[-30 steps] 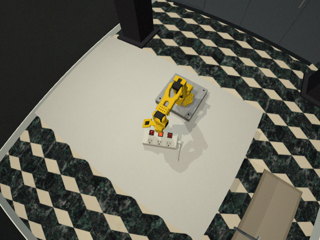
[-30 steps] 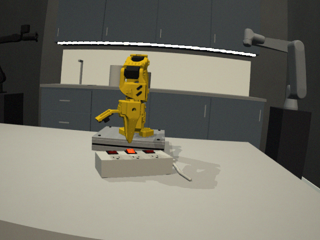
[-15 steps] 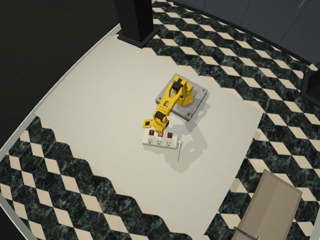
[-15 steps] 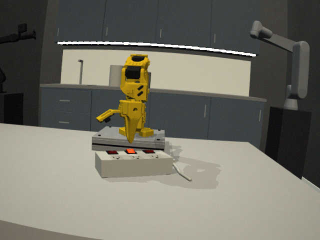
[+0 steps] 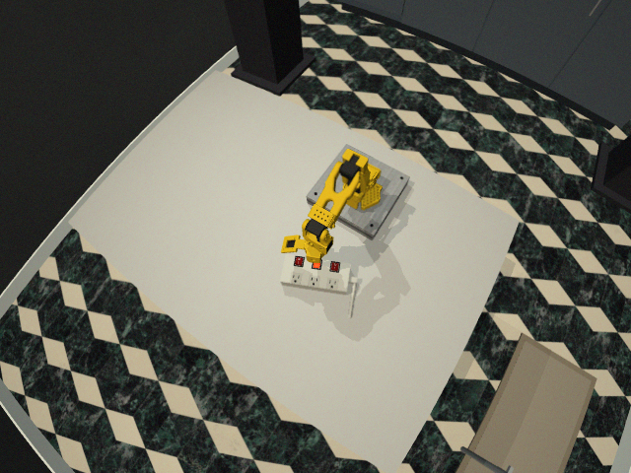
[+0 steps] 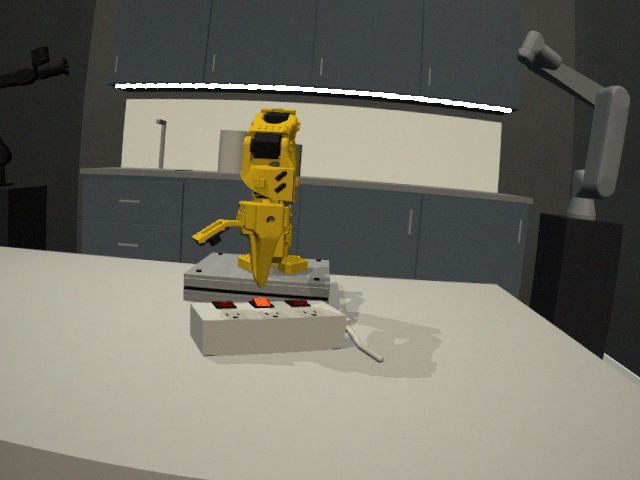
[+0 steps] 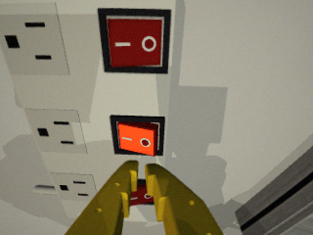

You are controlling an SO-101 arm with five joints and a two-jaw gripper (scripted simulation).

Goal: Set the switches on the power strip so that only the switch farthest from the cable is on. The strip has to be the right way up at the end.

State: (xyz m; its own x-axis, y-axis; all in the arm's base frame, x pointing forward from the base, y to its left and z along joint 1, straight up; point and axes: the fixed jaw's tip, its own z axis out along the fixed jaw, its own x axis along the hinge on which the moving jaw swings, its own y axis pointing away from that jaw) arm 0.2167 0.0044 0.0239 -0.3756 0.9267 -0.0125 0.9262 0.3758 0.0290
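The white power strip [image 5: 315, 275] lies right way up on the table, just in front of my base, with its cable stub [image 5: 351, 298] at the right end. It has three red switches. The middle switch [image 7: 137, 136] glows bright orange-red. The switch farthest from the cable [image 7: 134, 40] is dark, and so is the one nearest the cable [image 6: 298, 303]. My gripper [image 7: 138, 171] is shut and empty. It points straight down, its tips a little above the middle switch [image 6: 261, 302]. In the wrist view the fingers partly hide the switch nearest the cable.
The grey base plate [image 5: 359, 190] sits right behind the strip. A black pillar [image 5: 267, 40] stands at the table's far corner. A brown box [image 5: 529, 412] stands on the floor beside the table. A grey robot arm [image 6: 594, 129] stands far to the right.
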